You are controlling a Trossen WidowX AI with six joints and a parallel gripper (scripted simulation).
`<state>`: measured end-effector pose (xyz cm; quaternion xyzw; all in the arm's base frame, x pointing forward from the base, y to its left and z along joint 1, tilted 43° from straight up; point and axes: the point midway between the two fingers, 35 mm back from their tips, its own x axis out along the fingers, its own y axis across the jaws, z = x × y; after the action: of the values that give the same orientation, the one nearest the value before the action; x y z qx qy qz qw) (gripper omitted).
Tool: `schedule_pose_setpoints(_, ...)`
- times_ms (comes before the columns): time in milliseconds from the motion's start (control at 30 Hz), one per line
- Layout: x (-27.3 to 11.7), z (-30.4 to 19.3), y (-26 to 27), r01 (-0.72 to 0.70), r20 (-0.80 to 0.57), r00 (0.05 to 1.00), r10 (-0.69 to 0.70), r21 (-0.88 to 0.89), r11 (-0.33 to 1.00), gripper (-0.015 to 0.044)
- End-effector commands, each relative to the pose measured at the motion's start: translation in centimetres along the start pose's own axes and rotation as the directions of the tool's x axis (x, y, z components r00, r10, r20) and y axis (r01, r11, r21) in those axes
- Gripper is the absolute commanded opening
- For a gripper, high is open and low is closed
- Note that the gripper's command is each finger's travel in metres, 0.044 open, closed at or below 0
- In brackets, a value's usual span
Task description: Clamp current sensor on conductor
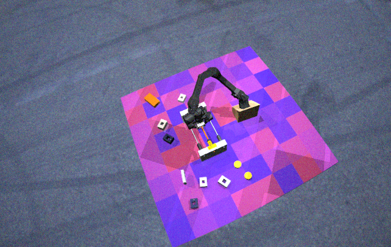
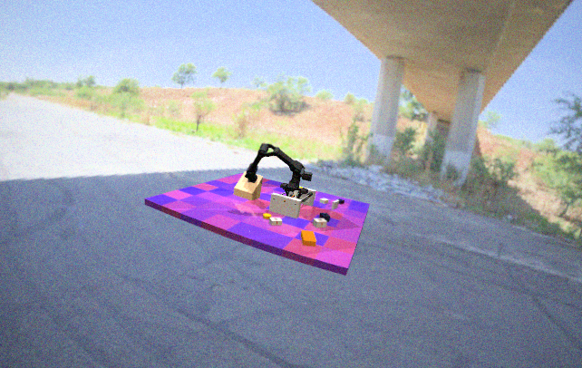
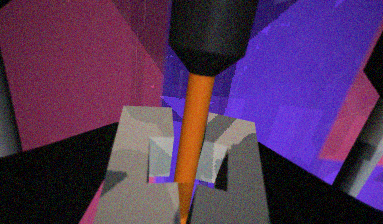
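The pale grey split-core sensor is at the orange conductor, with one half on each side of it. In the wrist view a gap shows between the halves at their far ends, and they nearly meet at the near side. My gripper is shut on the sensor, its black fingers pressing from left and right. A yellow marker sits at the conductor's end by the white end wall; its lettering cannot be read. The sensor's arrow and latch cannot be made out.
Two white end walls hold the conductors; a pale conductor runs on either side. A wooden block is at the arm's base. Around lie white and dark square rings, yellow discs, a white bar and an orange block.
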<state>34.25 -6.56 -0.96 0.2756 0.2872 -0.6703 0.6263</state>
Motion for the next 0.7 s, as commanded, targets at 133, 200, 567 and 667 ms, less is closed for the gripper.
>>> schedule_pose_setpoints(133, -0.24, -0.08, 0.05, -0.006, -0.001, 1.000, 0.006, -0.002, 1.000, 0.0000)
schedule_pose_setpoints(200, -0.24, -0.08, 0.05, -0.006, -0.001, 1.000, 0.006, -0.002, 1.000, 0.0000)
schedule_pose_setpoints(567, -0.24, -0.08, 0.05, -0.006, -0.001, 1.000, 0.006, -0.002, 1.000, 0.0184)
schedule_pose_setpoints(667, -0.24, -0.08, 0.05, -0.006, -0.001, 1.000, 0.006, -0.002, 1.000, 0.0263)
